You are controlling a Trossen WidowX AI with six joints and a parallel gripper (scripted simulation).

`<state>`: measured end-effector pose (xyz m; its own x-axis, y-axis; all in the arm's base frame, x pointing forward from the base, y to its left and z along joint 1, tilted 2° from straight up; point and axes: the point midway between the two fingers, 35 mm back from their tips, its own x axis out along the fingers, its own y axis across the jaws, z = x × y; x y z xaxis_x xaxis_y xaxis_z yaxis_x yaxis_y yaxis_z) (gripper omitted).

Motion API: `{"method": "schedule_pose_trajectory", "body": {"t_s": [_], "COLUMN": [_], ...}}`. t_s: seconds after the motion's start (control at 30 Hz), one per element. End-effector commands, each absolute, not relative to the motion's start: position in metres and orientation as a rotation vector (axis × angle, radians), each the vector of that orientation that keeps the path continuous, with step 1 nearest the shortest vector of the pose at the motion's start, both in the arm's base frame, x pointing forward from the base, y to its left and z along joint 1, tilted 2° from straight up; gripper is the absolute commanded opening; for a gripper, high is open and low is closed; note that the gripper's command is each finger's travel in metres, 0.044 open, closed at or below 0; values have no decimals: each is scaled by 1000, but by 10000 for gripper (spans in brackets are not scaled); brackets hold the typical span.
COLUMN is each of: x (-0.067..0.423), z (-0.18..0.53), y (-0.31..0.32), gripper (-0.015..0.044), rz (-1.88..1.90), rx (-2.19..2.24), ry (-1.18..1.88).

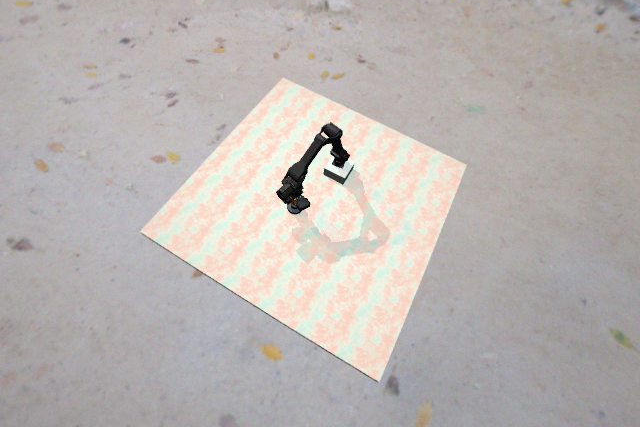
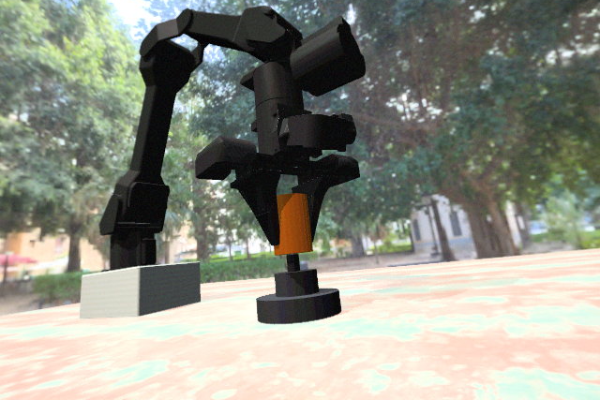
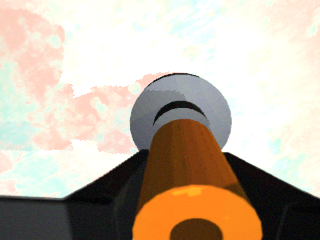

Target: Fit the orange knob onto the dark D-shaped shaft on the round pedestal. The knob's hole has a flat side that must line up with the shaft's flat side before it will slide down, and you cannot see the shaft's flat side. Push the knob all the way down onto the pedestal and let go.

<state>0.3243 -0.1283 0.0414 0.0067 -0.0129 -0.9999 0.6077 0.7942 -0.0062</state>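
My gripper [image 2: 291, 233] is shut on the orange knob [image 2: 292, 224] [image 3: 187, 165], a plain cylinder held upright with a hole down its middle. The knob sits on the upper end of the dark shaft [image 2: 292, 262], and a short length of shaft shows below it. The round dark pedestal [image 2: 297, 307] [image 3: 212, 107] stands on the mat directly under the knob, with a gap between knob and pedestal. The shaft's flat side is hidden. In the top view the gripper [image 1: 295, 201] is small and low over the pedestal [image 1: 295, 207].
A white-grey block [image 2: 140, 288] [image 1: 338, 170] holds the arm's base, behind and left of the pedestal. The pink and green patterned mat [image 1: 248, 236] [image 2: 436, 328] [image 3: 60, 100] lies on sandy ground [image 1: 103, 50] with scattered leaves.
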Motion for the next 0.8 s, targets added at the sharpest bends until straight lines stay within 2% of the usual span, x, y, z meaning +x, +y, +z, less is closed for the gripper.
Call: {"method": "schedule_pose_trajectory", "body": {"t_s": [0.0,0.43,0.77], "x": [325,325,323], "z": [41,46,42], "y": [-129,-129,-128], "gripper": [0,0,0], "rz": [-525,-525,-686], "rx": [504,504,667], "ry": [1496,1496,1449]}}
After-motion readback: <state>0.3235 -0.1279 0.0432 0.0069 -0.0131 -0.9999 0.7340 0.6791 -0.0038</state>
